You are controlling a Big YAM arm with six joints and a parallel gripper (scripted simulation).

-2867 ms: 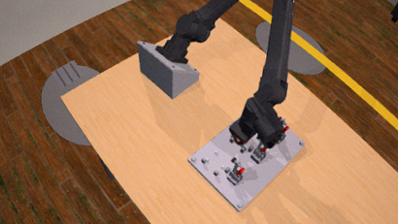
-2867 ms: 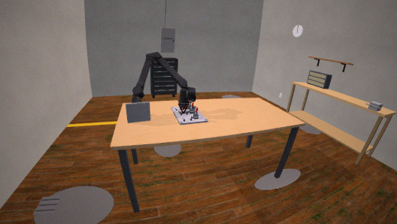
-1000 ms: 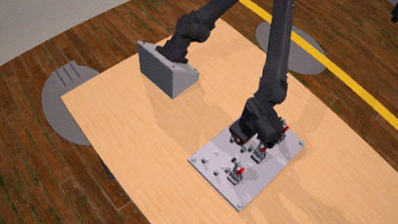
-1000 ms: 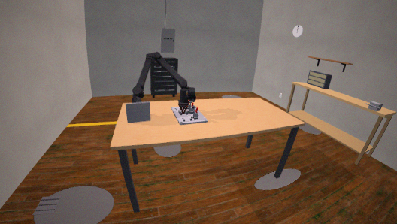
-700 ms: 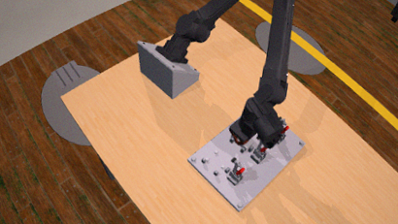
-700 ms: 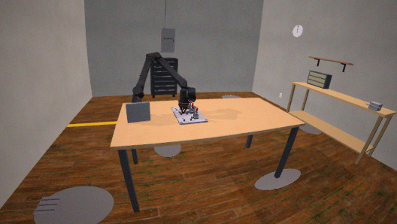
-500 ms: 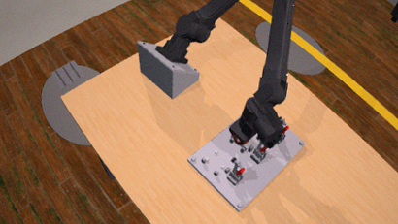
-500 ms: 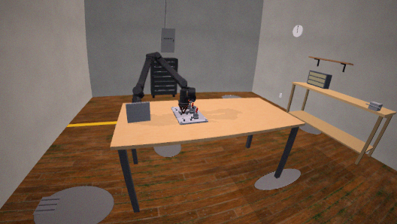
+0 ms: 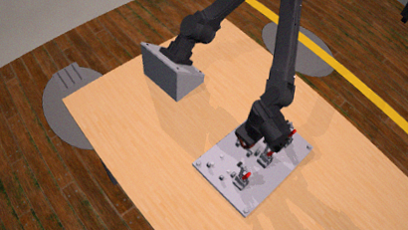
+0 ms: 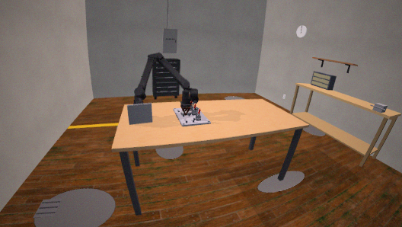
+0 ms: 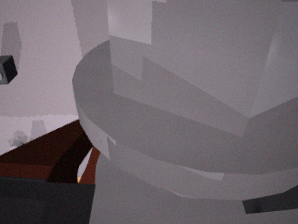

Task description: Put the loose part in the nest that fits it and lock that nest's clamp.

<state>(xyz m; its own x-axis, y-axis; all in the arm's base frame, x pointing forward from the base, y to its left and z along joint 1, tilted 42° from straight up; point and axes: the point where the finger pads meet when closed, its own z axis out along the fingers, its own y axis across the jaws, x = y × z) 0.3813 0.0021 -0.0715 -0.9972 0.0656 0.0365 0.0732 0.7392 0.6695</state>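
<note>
The grey fixture plate (image 9: 251, 169) lies on the wooden table, with small pads and blocks and three red-handled clamps: a near one (image 9: 244, 176), a middle one (image 9: 268, 154) and a far one (image 9: 291, 133). My gripper (image 9: 248, 141) is low over the far left part of the plate, beside the middle clamp. It is shut on the loose part (image 11: 186, 110), a grey stepped piece with a rounded flange that fills the wrist view. The fingertips and the nest under the part are hidden by the wrist. In the exterior view the gripper (image 10: 188, 108) stands on the plate (image 10: 191, 116).
The arm's grey wedge-shaped base (image 9: 169, 72) sits on the table's far left corner. A dark drawer cabinet (image 10: 165, 78) stands behind the table. A wooden shelf rack (image 10: 342, 114) stands along the right wall.
</note>
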